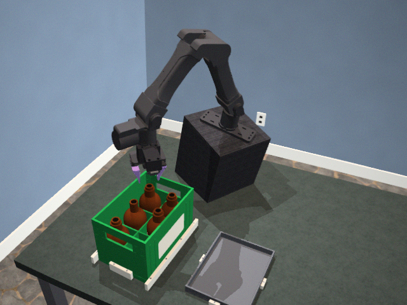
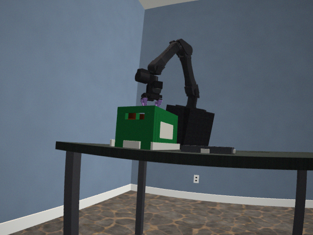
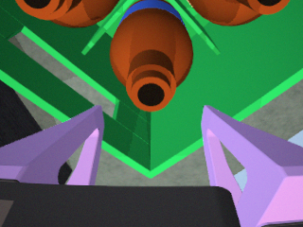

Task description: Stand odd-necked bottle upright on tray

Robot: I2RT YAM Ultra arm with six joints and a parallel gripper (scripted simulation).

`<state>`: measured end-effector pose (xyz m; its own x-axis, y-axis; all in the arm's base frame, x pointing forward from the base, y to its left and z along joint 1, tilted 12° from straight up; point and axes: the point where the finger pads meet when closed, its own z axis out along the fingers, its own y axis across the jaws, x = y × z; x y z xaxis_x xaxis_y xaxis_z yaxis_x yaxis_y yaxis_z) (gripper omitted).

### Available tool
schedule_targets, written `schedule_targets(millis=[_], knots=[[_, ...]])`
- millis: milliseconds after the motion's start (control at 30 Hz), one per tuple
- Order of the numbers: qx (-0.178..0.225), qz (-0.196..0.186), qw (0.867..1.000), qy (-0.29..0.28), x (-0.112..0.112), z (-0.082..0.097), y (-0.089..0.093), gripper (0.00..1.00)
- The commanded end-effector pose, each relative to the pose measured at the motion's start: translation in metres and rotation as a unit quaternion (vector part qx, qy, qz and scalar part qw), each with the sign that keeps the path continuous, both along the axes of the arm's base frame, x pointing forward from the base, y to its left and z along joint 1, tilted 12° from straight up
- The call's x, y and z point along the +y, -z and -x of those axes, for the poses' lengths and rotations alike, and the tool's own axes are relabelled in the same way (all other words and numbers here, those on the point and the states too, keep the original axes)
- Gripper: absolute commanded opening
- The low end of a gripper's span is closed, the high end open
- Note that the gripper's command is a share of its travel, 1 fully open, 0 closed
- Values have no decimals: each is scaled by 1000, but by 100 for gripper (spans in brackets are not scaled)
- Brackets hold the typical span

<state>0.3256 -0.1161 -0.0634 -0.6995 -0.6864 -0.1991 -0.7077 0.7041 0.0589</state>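
The green crate [image 1: 111,251] [image 2: 133,131] [image 3: 180,137] holds five brown bottles, all upright. The back bottle [image 1: 150,200] [image 3: 151,43] stands nearest the gripper. The others are a back-right bottle [image 1: 169,207], a middle-left bottle [image 1: 135,217], a front-right bottle [image 1: 154,225] and a front-left bottle. The middle-left bottle's neck looks slimmer below the opening than the others'. The grey tray [image 1: 253,259] [image 2: 217,150] holds nothing. My gripper [image 1: 149,181] [image 2: 151,104] [image 3: 152,114] is open and empty, pointing down above the crate's back corner, its fingertips higher than that bottle's mouth.
Pale blocks [image 1: 121,270] [image 2: 131,144] and a long pale strip [image 1: 172,253] [image 2: 165,146] lie along the crate's foot. Small blocks [image 1: 263,283] [image 2: 205,150] sit beside the tray. The dark arm pedestal [image 1: 229,173] [image 2: 195,129] stands behind the crate and tray.
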Motion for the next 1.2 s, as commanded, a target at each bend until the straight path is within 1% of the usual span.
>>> schedule_targets(millis=[0,367,667,1167], knots=[[-4,-6,1000,1,5,1,1,61],[-4,-6,1000,1,6,1,1,61],[-11,-2,1000,2,6,-1,-4,61],[-12,-2,1000,4,4,-1,-5,61]])
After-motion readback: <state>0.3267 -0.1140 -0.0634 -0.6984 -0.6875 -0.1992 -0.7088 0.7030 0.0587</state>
